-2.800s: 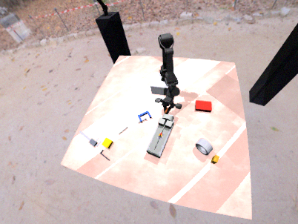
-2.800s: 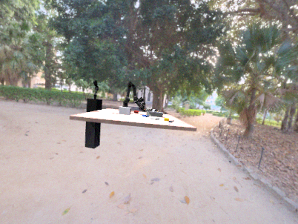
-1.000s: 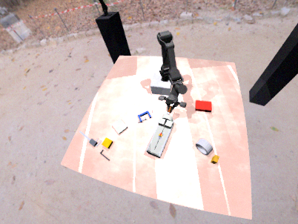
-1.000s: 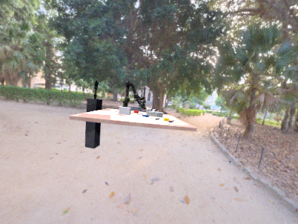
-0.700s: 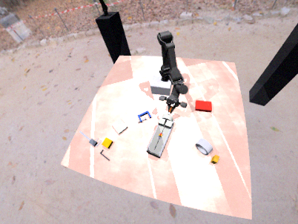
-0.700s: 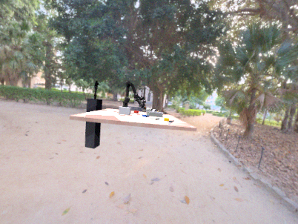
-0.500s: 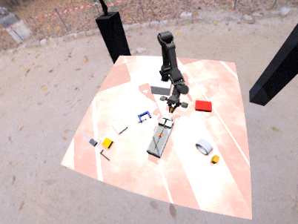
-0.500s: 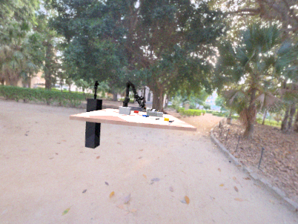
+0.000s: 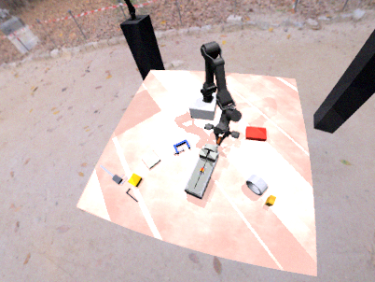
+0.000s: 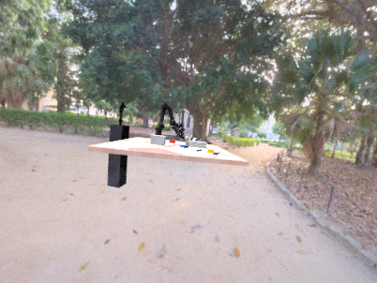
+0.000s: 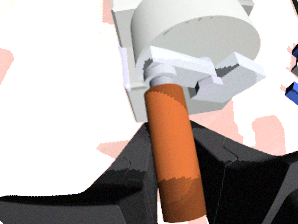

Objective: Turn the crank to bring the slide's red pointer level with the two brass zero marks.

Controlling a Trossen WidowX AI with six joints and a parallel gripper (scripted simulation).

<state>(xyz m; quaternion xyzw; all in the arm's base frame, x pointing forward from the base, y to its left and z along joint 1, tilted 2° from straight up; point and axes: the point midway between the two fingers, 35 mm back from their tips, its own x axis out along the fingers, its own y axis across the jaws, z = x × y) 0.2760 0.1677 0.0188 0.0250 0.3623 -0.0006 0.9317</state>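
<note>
The grey machine [image 9: 194, 184] [image 10: 197, 144] lies on the table in front of the arm, its long slide bed pointing away from the arm. A small orange-red pointer [image 9: 201, 170] sits near the middle of the slide; the brass zero marks are too small to make out. In the wrist view, the round housing [image 11: 200, 27] has a pale crank arm [image 11: 187, 71] across its face, with an orange handle [image 11: 174, 145] at the crank's left end, sticking out toward the camera. My gripper [image 11: 164, 127] [image 9: 219, 139] is shut on the orange handle, one dark finger on each side.
A red block [image 9: 256, 133] lies right of the gripper. A blue bracket [image 9: 180, 143] and a white tile [image 9: 151, 160] lie left of the machine. Further left are a yellow block [image 9: 135, 179] and a black L-shaped piece [image 9: 131, 195]. A grey ring and small yellow block [image 9: 270, 201] lie right.
</note>
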